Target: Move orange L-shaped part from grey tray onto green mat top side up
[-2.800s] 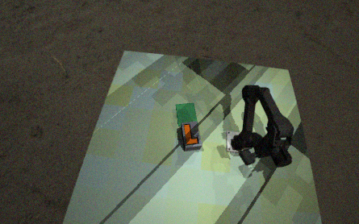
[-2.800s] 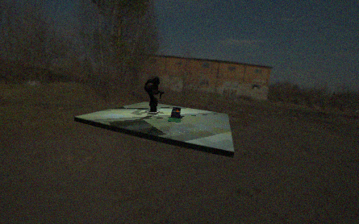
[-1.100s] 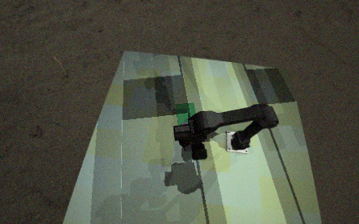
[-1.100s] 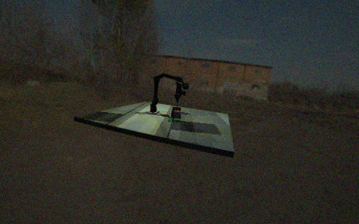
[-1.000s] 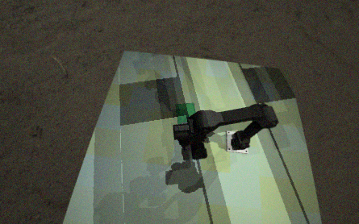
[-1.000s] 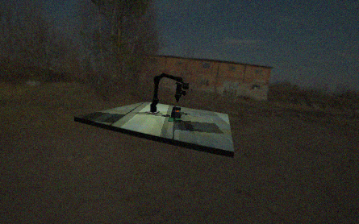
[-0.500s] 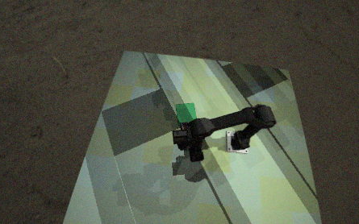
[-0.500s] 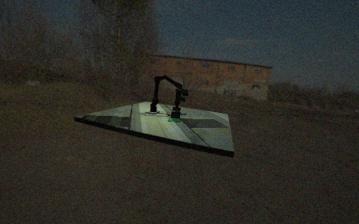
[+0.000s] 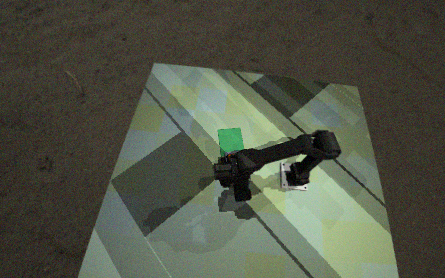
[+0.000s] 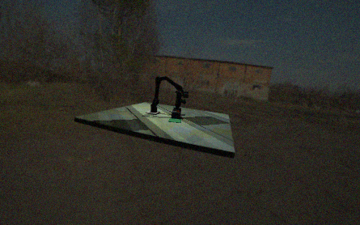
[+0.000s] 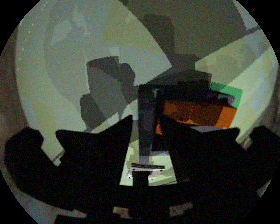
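Note:
The orange L-shaped part (image 11: 191,112) lies in the grey tray (image 11: 148,119); in the wrist view it shows just beyond my right finger. The green mat (image 9: 230,139) (image 10: 175,120) (image 11: 232,94) lies right behind the tray. My gripper (image 11: 145,117) (image 9: 226,161) (image 10: 176,115) hangs low over the tray's near end, fingers narrowed to a small gap with nothing between them. In the top view the arm covers the tray and nearly all of the part. I cannot tell whether the fingertips touch the part.
The arm's base (image 9: 293,180) stands to the right of the tray on the patterned board (image 9: 175,220). Dark ground surrounds the board on all sides.

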Robot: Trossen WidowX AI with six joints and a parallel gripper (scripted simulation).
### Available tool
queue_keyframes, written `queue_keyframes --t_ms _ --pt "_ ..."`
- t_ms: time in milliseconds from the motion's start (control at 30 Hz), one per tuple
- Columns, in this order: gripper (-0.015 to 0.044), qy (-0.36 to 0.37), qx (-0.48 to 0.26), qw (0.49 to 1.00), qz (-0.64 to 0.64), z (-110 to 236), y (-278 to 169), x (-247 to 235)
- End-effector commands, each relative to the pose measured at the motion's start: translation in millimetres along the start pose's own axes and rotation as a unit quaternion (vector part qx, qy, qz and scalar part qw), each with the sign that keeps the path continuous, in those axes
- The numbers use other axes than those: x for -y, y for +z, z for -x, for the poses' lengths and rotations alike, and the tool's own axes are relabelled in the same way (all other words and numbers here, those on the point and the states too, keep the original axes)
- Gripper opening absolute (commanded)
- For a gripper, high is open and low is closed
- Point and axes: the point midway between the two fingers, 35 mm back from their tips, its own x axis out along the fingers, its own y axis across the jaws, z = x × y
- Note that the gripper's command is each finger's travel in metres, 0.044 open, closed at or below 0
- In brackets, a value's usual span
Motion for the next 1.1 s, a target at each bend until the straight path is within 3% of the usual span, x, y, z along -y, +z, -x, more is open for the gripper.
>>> queue_keyframes --t_ms 0,1067 --pt "0.0180 -0.001 -0.004 1.000 0.002 -8 -2 0" --pt "0.0180 0.000 -0.002 1.000 0.001 -14 -1 -4"
